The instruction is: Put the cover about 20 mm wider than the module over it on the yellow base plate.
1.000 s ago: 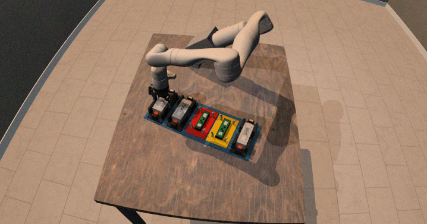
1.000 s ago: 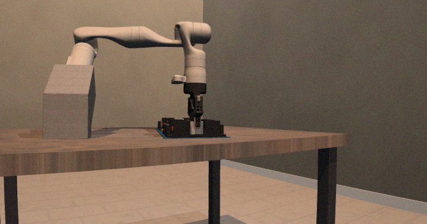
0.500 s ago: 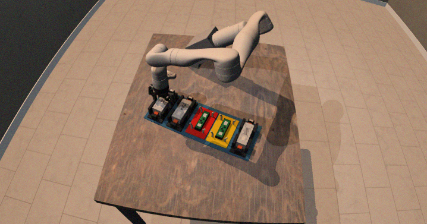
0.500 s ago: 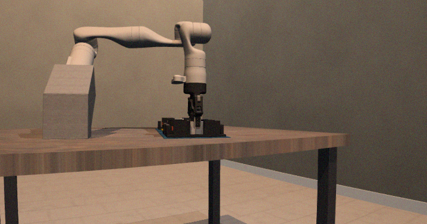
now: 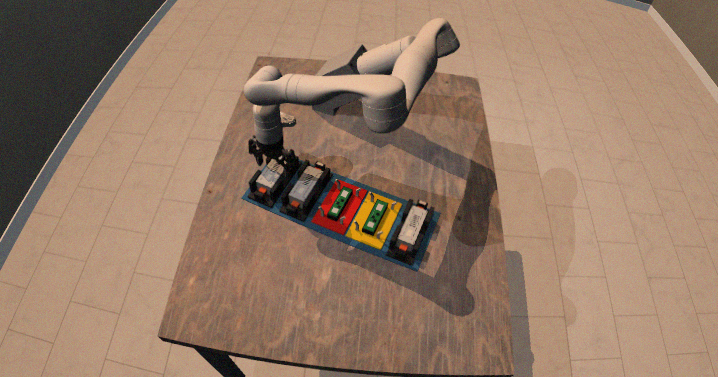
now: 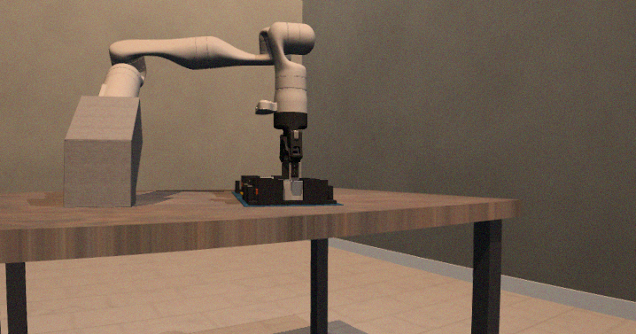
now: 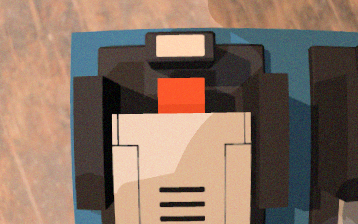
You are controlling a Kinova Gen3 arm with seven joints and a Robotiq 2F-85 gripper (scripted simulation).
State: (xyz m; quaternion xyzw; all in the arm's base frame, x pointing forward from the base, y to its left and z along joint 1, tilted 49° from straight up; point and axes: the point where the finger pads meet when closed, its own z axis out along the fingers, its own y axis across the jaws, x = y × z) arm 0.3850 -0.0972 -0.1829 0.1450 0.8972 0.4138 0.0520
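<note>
The gripper (image 5: pixel 273 159) (image 6: pixel 291 172) is standing fully open, holding nothing, and is pointing straight down over the end cover (image 5: pixel 270 178) (image 7: pixel 180 167), the 1 farthest from the yellow plate (image 5: pixel 371 240). Its fingers are reaching down close to that cover; whether they are touching it is staying hidden. The end cover is sitting in its holder (image 5: pixel 261 199) (image 6: pixel 315 190) (image 7: pixel 273 140), with dark upright walls flanking it on 2 sides and an orange block (image 7: pixel 181 95) showing at its end. A narrow blue gap is separating this holder from the middle holder (image 5: pixel 292 212) (image 7: pixel 330 110), where the middle cover (image 5: pixel 306 184) is lying, so little room is opening on that side. On the outer side, a thin blue strip of the base board (image 5: pixel 301 220) (image 6: pixel 250 205) (image 7: pixel 85 42) is giving way to wooden table top (image 5: pixel 301 299) (image 6: pixel 355 222) (image 7: pixel 25 100). The third cover (image 5: pixel 414 224) is resting in the far holder (image 5: pixel 403 256), just beside the yellow plate. All 3 covers are sitting in holders; which 1 is fitting is not showing. The green module (image 5: pixel 375 217) is lying uncovered on the yellow plate, with 4 small clips standing around it, and the red plate (image 5: pixel 333 224) is adjoining, bearing another green module (image 5: pixel 340 204).
</note>
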